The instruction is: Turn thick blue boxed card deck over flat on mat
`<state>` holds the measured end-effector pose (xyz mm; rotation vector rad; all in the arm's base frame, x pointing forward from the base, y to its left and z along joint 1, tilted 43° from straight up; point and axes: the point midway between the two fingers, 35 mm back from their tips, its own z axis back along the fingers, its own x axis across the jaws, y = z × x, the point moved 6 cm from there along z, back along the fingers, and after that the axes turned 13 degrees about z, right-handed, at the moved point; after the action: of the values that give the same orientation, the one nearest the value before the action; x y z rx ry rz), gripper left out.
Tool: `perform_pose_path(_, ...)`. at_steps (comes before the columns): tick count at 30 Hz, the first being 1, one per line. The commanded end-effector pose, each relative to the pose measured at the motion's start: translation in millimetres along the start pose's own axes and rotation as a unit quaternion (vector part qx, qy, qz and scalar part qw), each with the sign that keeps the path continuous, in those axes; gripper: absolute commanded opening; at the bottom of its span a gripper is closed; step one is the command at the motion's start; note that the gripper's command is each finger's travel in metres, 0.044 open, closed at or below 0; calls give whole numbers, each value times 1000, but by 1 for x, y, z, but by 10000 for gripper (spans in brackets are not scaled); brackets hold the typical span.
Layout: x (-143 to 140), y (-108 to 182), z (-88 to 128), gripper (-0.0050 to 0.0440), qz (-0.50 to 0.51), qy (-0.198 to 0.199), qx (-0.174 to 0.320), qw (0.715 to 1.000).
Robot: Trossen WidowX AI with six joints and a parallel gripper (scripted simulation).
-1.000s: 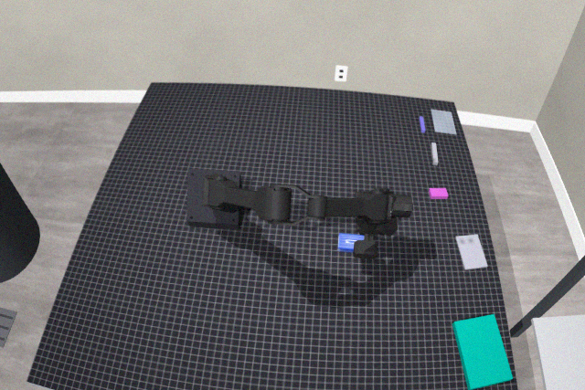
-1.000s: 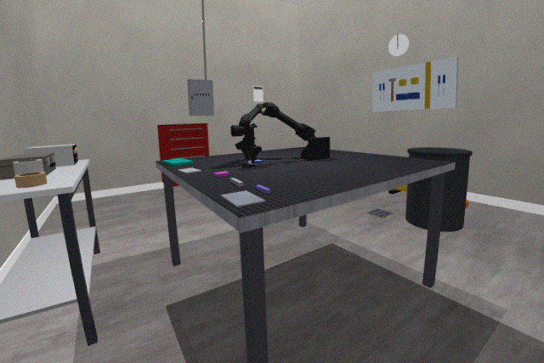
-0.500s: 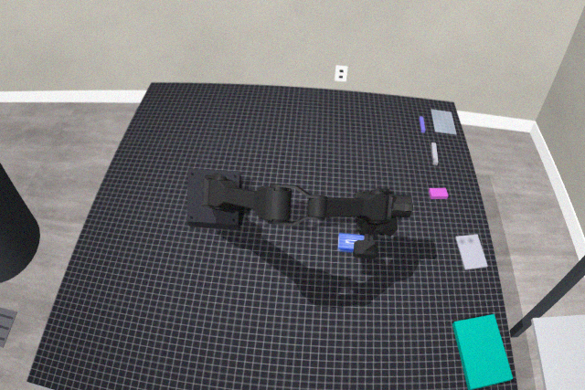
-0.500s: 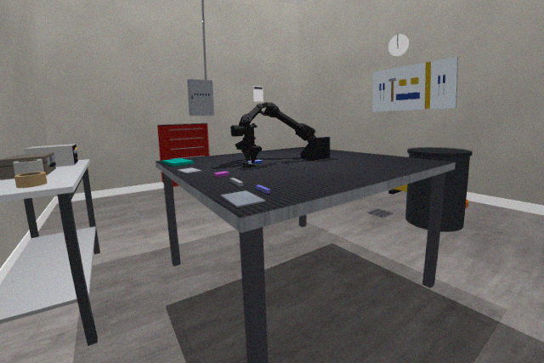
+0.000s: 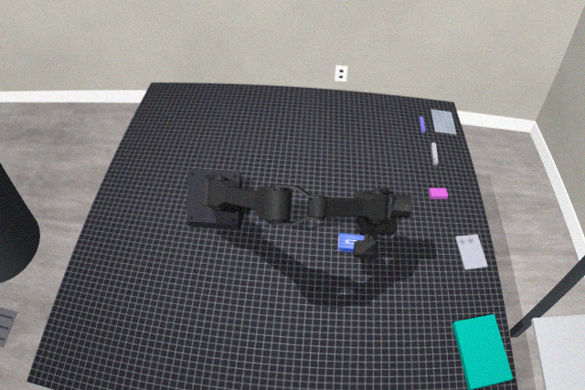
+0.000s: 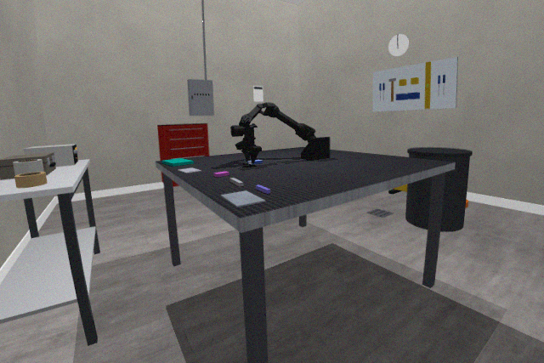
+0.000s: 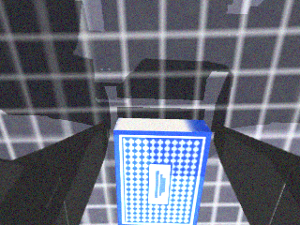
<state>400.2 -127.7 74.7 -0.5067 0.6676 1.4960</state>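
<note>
Blue boxed card deck [image 7: 160,174] stands between the jaws, patterned face toward the wrist camera, a visible gap on either side. Order by size: gridded mat [image 5: 142,281] beneath the jaws; arm's gripper [image 7: 159,155] straddling the deck, jaws spread and gripping nothing; deck itself. Pink block [image 5: 438,193] and pale card [image 5: 470,251] lie well beyond the jaws. Risk, as judged: an off-centre close could skew the deck or squeeze it out; a hard tip could slide it toward neighbouring pieces.
</note>
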Motion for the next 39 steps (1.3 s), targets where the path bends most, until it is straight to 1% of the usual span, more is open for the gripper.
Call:
perform_pose_path(1,-1,0,0,313,1,2,-1,1000)
perform_pose_path(39,-1,0,-4,313,1,2,-2,1000)
